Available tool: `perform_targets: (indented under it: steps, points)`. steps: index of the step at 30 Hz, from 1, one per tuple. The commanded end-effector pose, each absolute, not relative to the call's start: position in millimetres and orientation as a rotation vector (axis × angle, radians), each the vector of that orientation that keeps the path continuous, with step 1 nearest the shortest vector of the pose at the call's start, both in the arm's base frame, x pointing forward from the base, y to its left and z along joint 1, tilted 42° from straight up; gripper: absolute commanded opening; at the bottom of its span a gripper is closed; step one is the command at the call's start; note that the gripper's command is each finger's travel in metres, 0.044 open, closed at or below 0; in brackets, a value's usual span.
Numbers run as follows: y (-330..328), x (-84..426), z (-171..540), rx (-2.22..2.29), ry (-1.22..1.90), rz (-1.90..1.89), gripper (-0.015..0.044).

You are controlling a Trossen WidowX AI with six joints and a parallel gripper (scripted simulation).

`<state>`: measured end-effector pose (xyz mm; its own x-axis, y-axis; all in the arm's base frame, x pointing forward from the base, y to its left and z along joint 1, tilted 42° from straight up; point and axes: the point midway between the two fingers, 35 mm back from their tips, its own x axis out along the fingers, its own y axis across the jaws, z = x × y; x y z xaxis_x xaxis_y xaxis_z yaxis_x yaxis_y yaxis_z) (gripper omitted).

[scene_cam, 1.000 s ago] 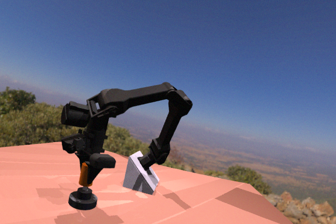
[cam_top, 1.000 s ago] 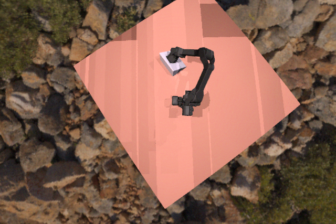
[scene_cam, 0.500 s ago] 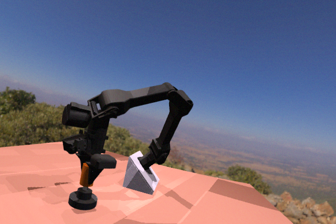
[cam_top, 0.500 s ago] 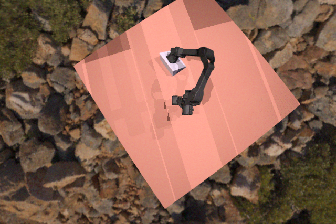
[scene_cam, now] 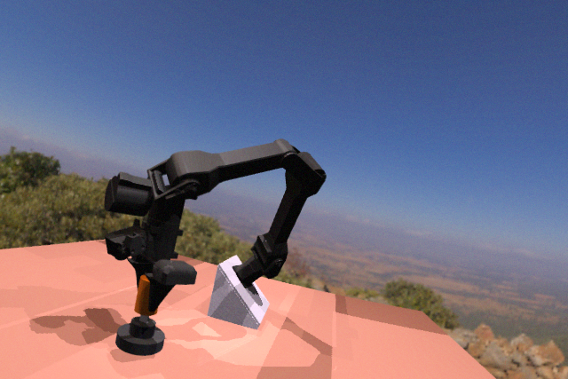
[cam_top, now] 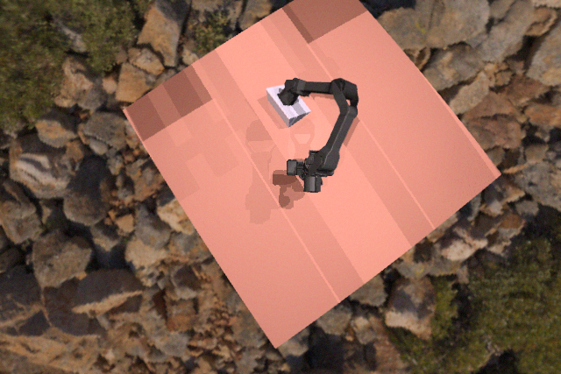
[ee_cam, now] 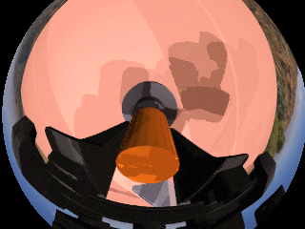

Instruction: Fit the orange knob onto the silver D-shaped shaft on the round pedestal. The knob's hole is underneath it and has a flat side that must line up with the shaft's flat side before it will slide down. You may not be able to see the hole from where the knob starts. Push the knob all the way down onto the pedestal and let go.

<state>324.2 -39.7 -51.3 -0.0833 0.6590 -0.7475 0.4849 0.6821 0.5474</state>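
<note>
My gripper (scene_cam: pixel 147 296) (ee_cam: pixel 149 128) is shut on the orange knob (scene_cam: pixel 143 301) (ee_cam: pixel 149 147) and holds it upright, pointing down. The knob's lower end meets the top of the dark round pedestal (scene_cam: pixel 139 336) (ee_cam: pixel 148 97) on the pink table. The silver shaft is hidden under the knob. In the overhead view the wrist (cam_top: pixel 308 171) covers the knob and the pedestal.
The arm's white base block (cam_top: pixel 288 107) (scene_cam: pixel 236 299) stands on the pink table (cam_top: pixel 371 179) (scene_cam: pixel 366 343) behind the pedestal. Rocks and bushes surround the table's edges.
</note>
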Motion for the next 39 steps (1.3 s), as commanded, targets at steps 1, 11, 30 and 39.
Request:
perform_targets:
  steps: [1,11,30,39]
  points:
    - [-40.9,327.1,-50.3,0.919,1.724,0.191,0.0000]
    - [-39.4,326.0,-50.1,0.919,1.724,0.191,0.0000]
    - [-38.2,325.5,-52.3,0.919,1.724,0.191,0.0000]
    - [-40.0,326.5,-49.3,0.919,1.724,0.191,0.0000]
